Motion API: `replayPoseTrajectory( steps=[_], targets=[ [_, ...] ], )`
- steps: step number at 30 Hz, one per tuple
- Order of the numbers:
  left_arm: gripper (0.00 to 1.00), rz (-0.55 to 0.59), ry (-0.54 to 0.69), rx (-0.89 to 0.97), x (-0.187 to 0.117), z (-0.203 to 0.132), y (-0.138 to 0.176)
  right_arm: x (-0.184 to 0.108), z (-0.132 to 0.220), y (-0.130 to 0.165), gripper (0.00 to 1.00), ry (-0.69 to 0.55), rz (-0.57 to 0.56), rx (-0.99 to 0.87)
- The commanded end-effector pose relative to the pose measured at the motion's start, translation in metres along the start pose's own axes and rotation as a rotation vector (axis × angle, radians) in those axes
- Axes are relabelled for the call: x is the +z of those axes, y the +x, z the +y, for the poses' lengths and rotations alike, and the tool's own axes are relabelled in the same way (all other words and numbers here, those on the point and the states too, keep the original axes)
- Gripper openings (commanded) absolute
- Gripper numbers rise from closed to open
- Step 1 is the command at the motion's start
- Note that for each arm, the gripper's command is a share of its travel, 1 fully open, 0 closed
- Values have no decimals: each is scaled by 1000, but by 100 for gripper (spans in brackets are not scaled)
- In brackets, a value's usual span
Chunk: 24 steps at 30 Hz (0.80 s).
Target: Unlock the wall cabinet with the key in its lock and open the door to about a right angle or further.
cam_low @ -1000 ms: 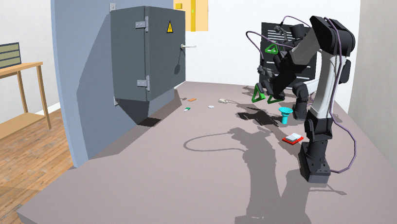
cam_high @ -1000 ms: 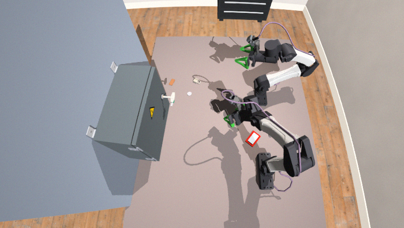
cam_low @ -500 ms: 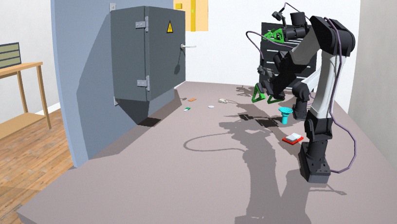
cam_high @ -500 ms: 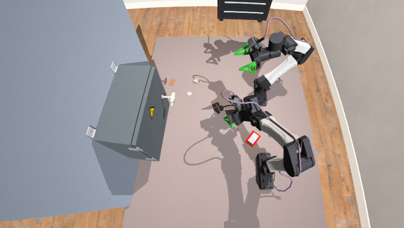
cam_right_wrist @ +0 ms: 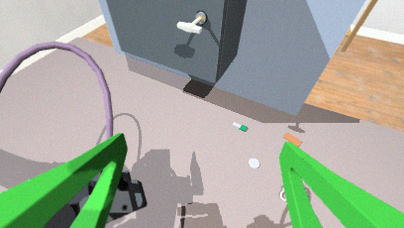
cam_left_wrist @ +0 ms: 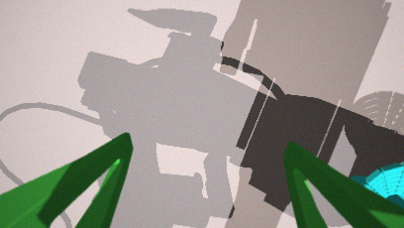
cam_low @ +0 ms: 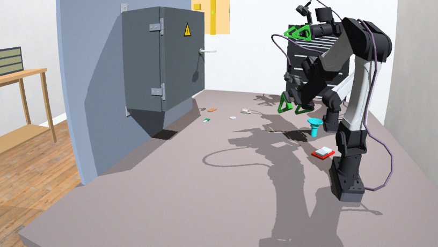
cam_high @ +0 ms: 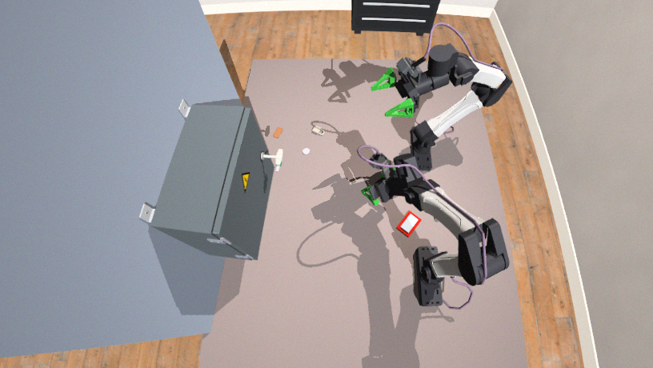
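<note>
Green fingers up on the right gripper [cam_high: 379, 101] [cam_low: 289, 34] [cam_right_wrist: 203, 141], and they're spread wide with nothing between them! That arm is folded back over its elbow, wrist held high above the bench [cam_high: 283, 297] [cam_low: 183, 199] [cam_left_wrist: 50, 30] [cam_right_wrist: 59, 109], fingertips aimed toward the cabinet [cam_high: 196, 150] [cam_low: 140, 61] [cam_right_wrist: 233, 45] side. Over to the left gripper [cam_high: 375, 190] [cam_low: 288, 112] [cam_left_wrist: 209, 139]: lower down, pointing at the bench, its arm arching up from the base and reaching forward, its fingers wide as well and just as empty.

And there's the key [cam_high: 278, 158] [cam_low: 211, 51] [cam_right_wrist: 189, 27], a white T-shaped grip standing out from the lock on the door [cam_high: 251, 201] [cam_low: 181, 67] [cam_right_wrist: 153, 30]! Both sets of fingers are well apart from it. From the right wrist it sits beyond the fingertips, high in the view and between their two lines. The door is shut, flush with the cabinet front, hinges on the side opposite the key.

Down on the bench between cabinet and arms: an orange block [cam_high: 278, 132] [cam_low: 211, 109] [cam_right_wrist: 292, 139], a white disc [cam_high: 306, 151] [cam_low: 233, 117] [cam_right_wrist: 253, 163] and a pale padlock [cam_low: 245, 110] [cam_high: 318, 130]. Near the left gripper stands a cyan funnel [cam_low: 314, 122] [cam_left_wrist: 391, 188], upright, touching neither finger.
</note>
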<state>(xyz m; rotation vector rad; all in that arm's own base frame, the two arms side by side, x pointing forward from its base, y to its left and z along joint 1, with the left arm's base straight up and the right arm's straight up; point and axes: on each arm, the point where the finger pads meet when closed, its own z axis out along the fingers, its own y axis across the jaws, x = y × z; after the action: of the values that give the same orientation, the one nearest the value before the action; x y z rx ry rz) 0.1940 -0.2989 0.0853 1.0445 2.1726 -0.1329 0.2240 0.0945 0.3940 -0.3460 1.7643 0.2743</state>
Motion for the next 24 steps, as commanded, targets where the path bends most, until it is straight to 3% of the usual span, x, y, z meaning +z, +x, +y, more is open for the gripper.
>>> replayPoseTrajectory(
  steps=[1,16,21,24],
  targets=[
    [100,-18,1,-8,-2,0,-6,2,3,-15,100,-25,-37,-3],
    [100,-4,12,14,-4,1,-3,3,4,-11,100,-30,-28,-4],
    [100,-50,42,28,-23,22,-31,3,4,-11,100,-30,-28,-4],
    [100,-138,47,-24,-47,59,-73,3,4,-11,100,-30,-28,-4]
  ],
)
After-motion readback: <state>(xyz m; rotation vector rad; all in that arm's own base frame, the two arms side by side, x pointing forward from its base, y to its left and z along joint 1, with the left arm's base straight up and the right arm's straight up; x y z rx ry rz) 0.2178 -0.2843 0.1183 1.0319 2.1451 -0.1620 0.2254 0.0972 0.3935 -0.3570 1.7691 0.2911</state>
